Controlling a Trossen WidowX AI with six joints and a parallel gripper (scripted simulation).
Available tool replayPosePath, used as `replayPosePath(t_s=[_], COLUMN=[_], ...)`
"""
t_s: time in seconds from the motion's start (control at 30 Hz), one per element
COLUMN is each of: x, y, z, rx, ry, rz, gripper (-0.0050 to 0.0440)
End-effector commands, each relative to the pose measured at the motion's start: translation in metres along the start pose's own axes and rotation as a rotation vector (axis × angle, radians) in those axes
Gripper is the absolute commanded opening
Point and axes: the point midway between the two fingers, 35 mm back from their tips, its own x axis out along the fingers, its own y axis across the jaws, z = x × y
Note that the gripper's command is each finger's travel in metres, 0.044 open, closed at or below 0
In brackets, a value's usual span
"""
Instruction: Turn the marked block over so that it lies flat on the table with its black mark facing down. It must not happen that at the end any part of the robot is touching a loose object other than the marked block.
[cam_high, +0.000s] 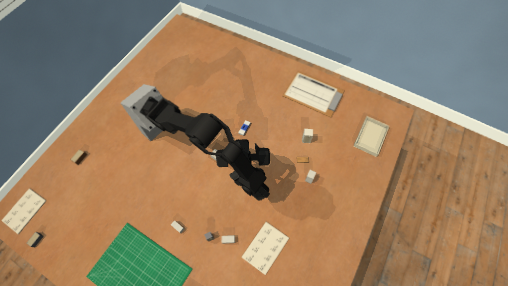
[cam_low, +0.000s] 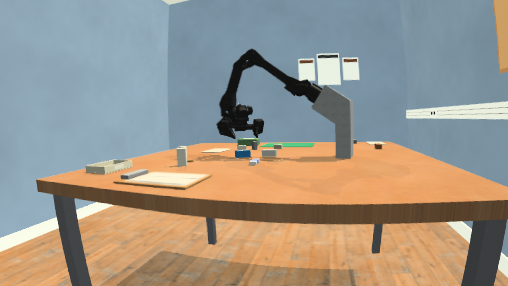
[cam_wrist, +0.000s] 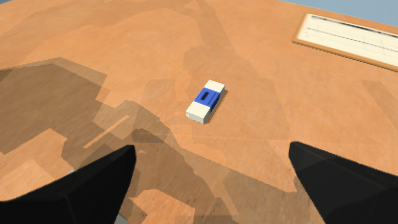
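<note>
Overhead, wide-apart, bare jaws, well above the marked block (cam_wrist: 205, 101), flat, black mark up.

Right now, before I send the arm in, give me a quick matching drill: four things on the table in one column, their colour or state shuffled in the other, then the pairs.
Things:
1. marked block
2. gripper
3. cutting mat
4. shallow tray

Descriptions:
A. green, gridded
B. open, holding nothing
C. cream, beside the table's edge
D. lying flat, black mark on a blue band facing up

Pairs: 1-D, 2-B, 3-A, 4-C
</note>
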Motion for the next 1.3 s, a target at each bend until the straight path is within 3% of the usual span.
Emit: replayPosePath(t_s=[0.0, 0.3, 0.47, 0.67, 0.73, 1.0, 1.27], x=[-0.005, -0.013, -0.023, -0.041, -0.041, -0.063, -0.072], y=[-0.002, -0.002, -0.001, -0.001, -0.001, 0.000, 0.000], z=[0.004, 0.005, 0.008, 0.012, 0.012, 0.016, 0.018], rx=[-0.013, -0.011, -0.010, -0.006, -0.006, 0.000, 0.002], ry=[0.030, 0.143, 0.304, 0.580, 0.580, 0.904, 1.038], rz=[-0.006, -0.008, -0.009, -0.012, -0.012, -0.016, -0.016], gripper=[0.0440, 0.0440, 0.0440, 0.0440, 0.0440, 0.0440, 0.0440])
